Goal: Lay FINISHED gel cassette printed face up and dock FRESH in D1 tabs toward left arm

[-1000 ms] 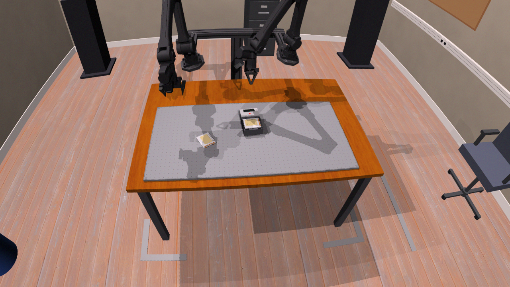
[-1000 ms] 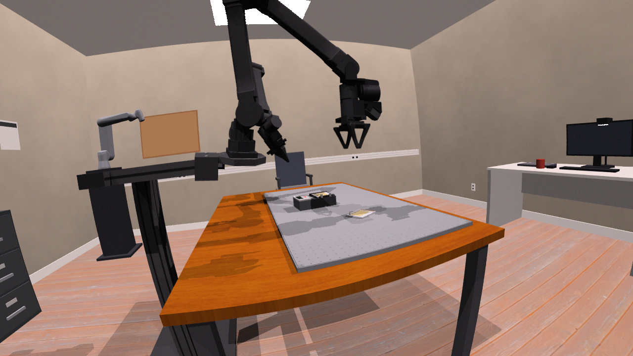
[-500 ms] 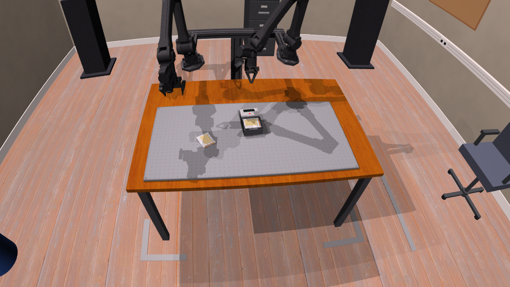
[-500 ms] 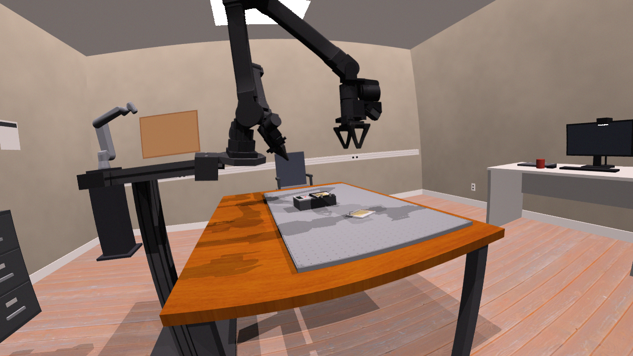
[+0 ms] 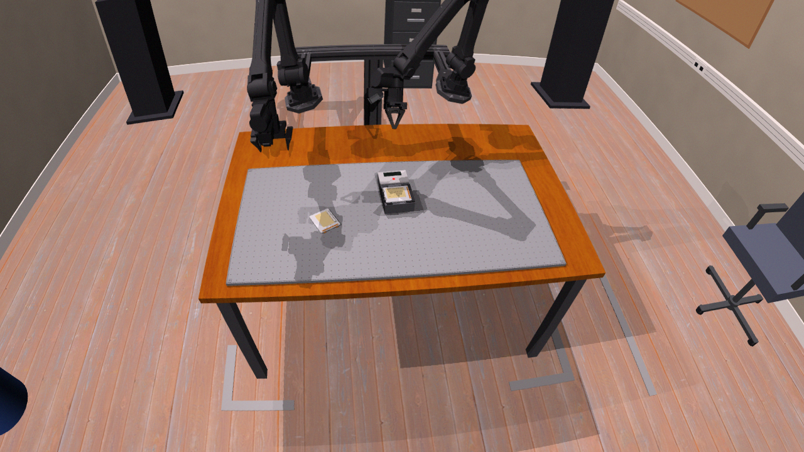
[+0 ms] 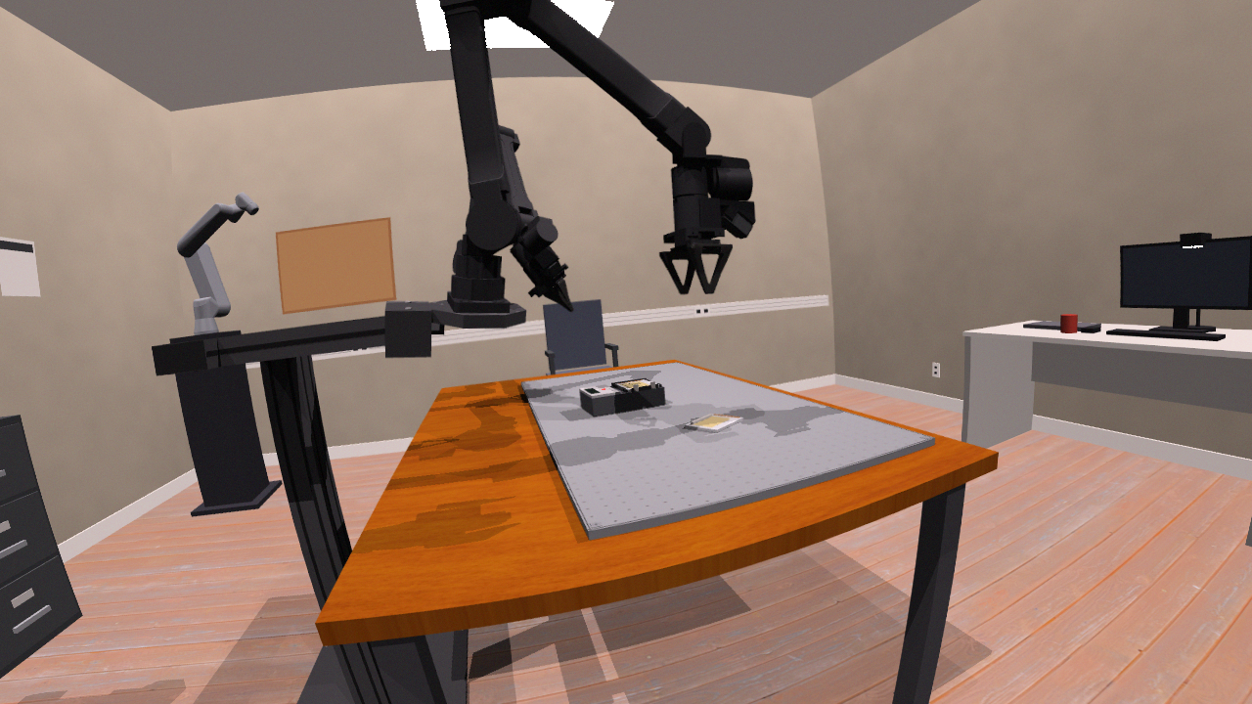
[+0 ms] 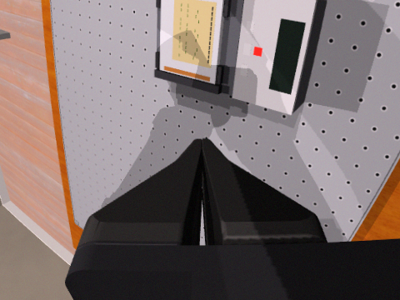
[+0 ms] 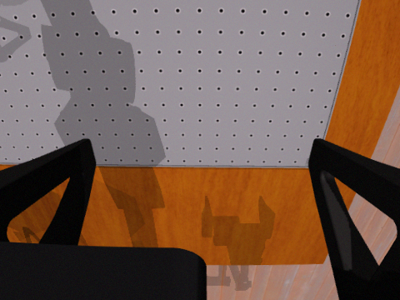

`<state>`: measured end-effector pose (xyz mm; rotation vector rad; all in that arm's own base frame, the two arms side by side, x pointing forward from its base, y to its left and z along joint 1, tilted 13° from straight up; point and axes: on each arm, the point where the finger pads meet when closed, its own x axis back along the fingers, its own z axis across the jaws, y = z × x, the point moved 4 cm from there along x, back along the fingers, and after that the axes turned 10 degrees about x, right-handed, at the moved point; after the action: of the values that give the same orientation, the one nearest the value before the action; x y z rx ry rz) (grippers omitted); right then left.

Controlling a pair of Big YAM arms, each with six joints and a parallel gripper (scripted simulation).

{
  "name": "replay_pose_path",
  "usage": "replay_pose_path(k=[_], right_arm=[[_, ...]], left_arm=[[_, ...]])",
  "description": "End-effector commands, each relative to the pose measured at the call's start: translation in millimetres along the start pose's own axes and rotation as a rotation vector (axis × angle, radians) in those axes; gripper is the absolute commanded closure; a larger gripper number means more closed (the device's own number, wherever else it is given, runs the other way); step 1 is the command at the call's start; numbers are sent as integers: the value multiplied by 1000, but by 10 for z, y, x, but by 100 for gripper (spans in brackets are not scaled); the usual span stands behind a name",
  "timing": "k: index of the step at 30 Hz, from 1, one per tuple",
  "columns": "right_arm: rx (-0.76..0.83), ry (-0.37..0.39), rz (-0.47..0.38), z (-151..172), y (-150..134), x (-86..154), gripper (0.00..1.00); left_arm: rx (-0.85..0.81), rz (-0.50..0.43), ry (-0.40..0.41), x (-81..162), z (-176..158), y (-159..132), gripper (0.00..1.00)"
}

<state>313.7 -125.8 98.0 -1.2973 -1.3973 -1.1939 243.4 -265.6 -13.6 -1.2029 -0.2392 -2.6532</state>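
Left tool (image 5: 395, 126) (image 6: 569, 307) (image 7: 202, 140) clenched on nothing, right tool (image 5: 272, 147) (image 6: 697, 290) (image 8: 202, 142) released; banded cassette (image 5: 397, 193) (image 6: 637, 382) (image 7: 193, 35), likely FINISHED, sits in mid-counter dock (image 5: 399, 208) (image 6: 621, 402) (image 7: 260, 79), so best lift its left hooked edge first, steadying the dock.

Beige mottled walls, pale baseboards. Floor: pinkish wooden planks, grey tape marks near the worktop (image 5: 216, 247) (image 6: 700, 578) legs. Blue-grey office chair (image 5: 764, 263) (image 6: 574, 334) at one side. Dark filing cabinet (image 5: 412, 31) (image 6: 25, 534). White desk (image 6: 999, 385) holds monitor (image 6: 1182, 273), red mug (image 6: 1068, 324). Cork-coloured board (image 5: 736, 16) (image 6: 335, 265) on wall. Bright ceiling panel (image 6: 573, 25); shadows cross the floor.
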Motion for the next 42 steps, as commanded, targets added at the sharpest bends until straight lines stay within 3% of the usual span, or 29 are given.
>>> replay_pose_path(k=[1,35,42], right_arm=[[0,-12,-43,-95,126,185,0],[0,-12,-43,-95,126,185,0],[0,-12,-43,-95,126,185,0]], left_arm=[[24,-37,10,118,80,210,100],[27,-39,10,316,203,266,100],[239,45,-38,282,404,-1,100]])
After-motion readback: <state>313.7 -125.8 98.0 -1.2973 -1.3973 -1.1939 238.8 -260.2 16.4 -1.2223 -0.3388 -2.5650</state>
